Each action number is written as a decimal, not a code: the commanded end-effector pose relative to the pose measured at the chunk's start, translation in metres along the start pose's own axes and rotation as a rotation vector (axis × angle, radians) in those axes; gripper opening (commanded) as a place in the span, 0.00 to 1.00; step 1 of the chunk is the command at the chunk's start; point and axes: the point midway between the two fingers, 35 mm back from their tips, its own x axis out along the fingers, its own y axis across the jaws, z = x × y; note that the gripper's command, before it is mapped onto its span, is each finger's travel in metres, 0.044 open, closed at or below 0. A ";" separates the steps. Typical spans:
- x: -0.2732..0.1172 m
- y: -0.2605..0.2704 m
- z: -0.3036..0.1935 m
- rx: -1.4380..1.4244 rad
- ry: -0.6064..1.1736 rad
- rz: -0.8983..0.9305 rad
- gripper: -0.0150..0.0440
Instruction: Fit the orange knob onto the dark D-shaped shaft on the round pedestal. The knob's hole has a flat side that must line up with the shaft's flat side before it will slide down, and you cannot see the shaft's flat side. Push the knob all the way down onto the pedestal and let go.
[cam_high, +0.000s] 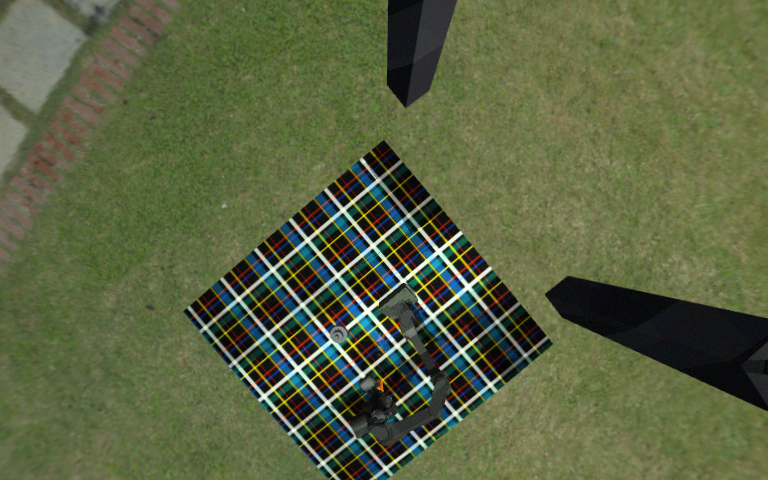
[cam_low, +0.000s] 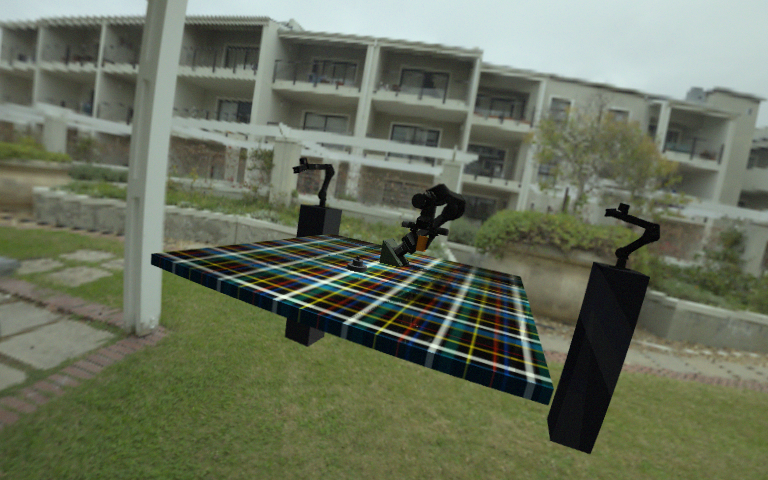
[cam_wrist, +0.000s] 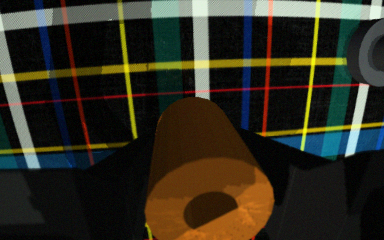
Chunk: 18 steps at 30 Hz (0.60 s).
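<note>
The orange knob (cam_high: 380, 386) (cam_low: 421, 243) (cam_wrist: 200, 135) is held up above the plaid table. In the wrist view its near end shows a D-shaped hole, the flat side slanting from lower left to upper right. My gripper (cam_wrist: 194, 138) is shut on the knob, with a dark finger on each side. The round grey pedestal (cam_high: 331, 338) (cam_low: 357, 266) (cam_wrist: 354, 55) stands on the table, up and left of the knob in the top view. It is cut off at the wrist view's upper right edge. Its dark shaft (cam_high: 338, 333) is small, and its flat side cannot be made out.
The plaid table (cam_high: 385, 164) (cam_low: 453, 339) carries my arm's wedge-shaped base (cam_high: 398, 301) (cam_low: 390, 253), to the right of the pedestal in the top and exterior views. Dark pillars (cam_high: 412, 50) (cam_high: 668, 333) (cam_low: 600, 356) stand beyond the table's edges. Two of them bear other arms in the exterior view.
</note>
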 end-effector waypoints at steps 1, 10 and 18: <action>0.000 -0.011 0.007 -0.008 -0.003 -0.010 0.25; 0.004 -0.037 0.020 -0.001 0.001 -0.019 0.25; 0.008 -0.060 0.030 -0.003 0.006 -0.024 0.25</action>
